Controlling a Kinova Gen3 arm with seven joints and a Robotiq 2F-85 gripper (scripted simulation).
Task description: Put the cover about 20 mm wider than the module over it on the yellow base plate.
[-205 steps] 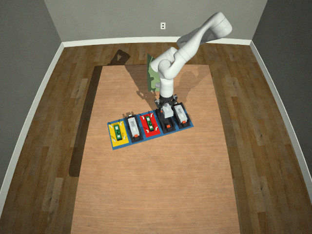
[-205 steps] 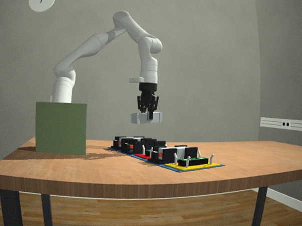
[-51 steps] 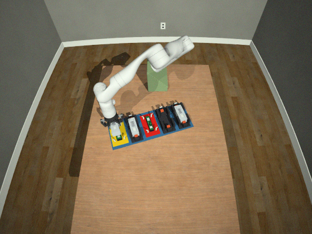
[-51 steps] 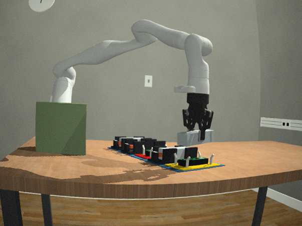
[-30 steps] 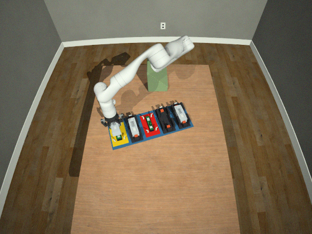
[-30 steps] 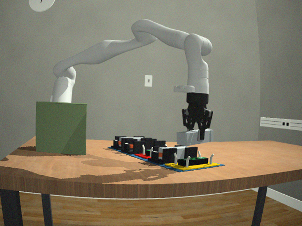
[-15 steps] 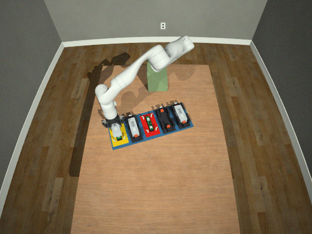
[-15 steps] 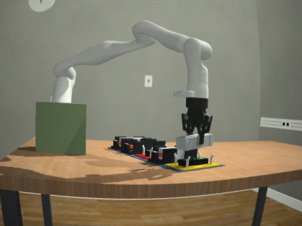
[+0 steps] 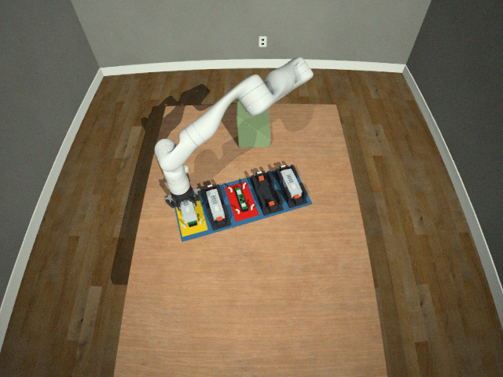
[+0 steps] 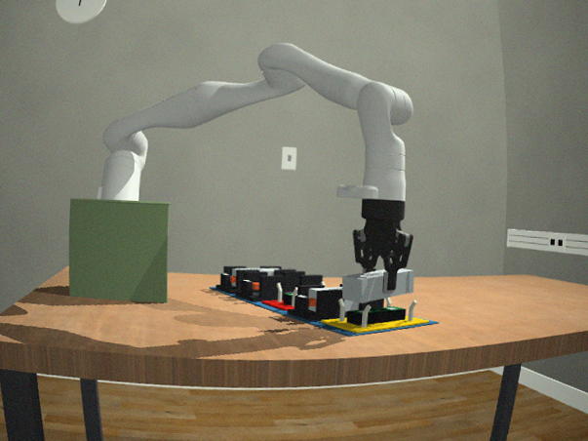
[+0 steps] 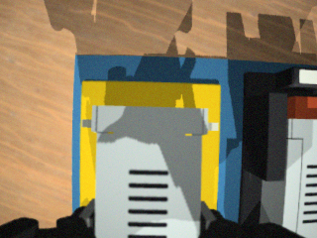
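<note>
My gripper (image 10: 382, 264) is shut on a grey cover (image 10: 377, 286) and holds it just above the yellow base plate (image 10: 380, 324). The cover hangs over the green and black module (image 10: 376, 315), a small gap above it, between the plate's white guide posts. In the overhead view the cover (image 9: 189, 213) lies over the yellow plate (image 9: 192, 223) with the module's end (image 9: 193, 222) showing at its front. In the wrist view the cover (image 11: 149, 174), with black vent slots, hides most of the yellow plate (image 11: 149, 96). Two more grey covers (image 9: 215, 203) (image 9: 291, 181) sit in black holders.
An empty black holder (image 9: 266, 193) stands between a red plate with a second green module (image 9: 242, 200) and the far right holder. All rest on a blue mat (image 9: 300, 200). A green block (image 9: 254, 127) carries the arm's base at the table's back.
</note>
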